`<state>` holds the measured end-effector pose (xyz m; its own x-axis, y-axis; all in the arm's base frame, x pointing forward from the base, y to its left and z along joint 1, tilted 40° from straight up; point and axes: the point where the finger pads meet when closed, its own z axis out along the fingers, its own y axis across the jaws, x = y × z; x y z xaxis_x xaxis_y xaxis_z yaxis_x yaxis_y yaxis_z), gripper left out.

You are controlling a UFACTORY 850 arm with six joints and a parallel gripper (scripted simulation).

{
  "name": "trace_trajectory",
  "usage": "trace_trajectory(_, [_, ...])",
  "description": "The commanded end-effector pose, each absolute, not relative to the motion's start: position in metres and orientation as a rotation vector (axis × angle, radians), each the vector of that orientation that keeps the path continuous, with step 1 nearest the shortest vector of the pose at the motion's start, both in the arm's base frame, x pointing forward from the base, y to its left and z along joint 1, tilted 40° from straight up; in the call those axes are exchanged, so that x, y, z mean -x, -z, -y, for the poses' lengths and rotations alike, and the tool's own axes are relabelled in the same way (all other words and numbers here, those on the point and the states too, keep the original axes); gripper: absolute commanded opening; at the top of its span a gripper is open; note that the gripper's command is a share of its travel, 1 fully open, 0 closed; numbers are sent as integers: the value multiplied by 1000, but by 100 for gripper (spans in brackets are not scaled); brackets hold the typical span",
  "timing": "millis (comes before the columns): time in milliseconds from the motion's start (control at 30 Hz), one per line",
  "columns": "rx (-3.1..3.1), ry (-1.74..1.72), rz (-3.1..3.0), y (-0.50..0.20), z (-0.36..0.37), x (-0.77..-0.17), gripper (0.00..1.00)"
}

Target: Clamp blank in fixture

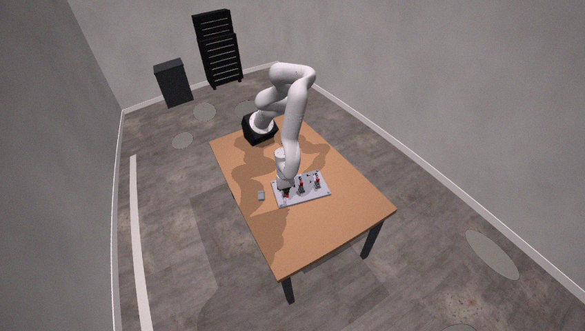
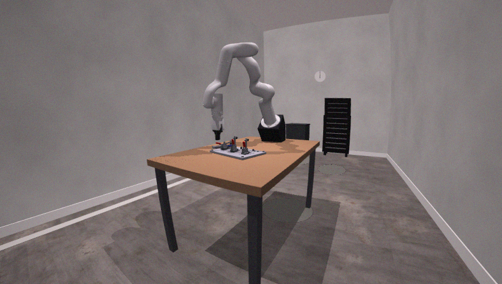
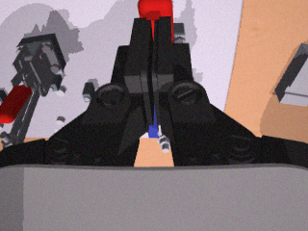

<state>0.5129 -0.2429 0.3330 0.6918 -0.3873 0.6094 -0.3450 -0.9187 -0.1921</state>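
On the desk (image 1: 328,229), a small grey part (image 1: 261,195) is seen lying flat, apart from the fixture plate (image 1: 316,196) and to its left in the top view; whether it carries a slot cannot be told. In the wrist view the same part (image 3: 292,80) appears at the right edge, well beside the claw (image 3: 154,33), its long axis running obliquely. The claw (image 1: 284,192) is held above the plate's left end, fingers pressed together with nothing between them. A red clamp grip (image 3: 156,8) shows just beyond the fingertips. A sliver of blue (image 3: 153,131) is glimpsed below, its nest unclear. Two further clamps (image 1: 308,183) stand upright to the right.
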Motion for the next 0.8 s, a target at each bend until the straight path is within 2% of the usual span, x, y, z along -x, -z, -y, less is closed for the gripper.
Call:
trace_trajectory(0, [2831,1044,-613,-333,243,-514,0])
trace_trajectory(767, [2831,1044,-613,-328,244,-518,0])
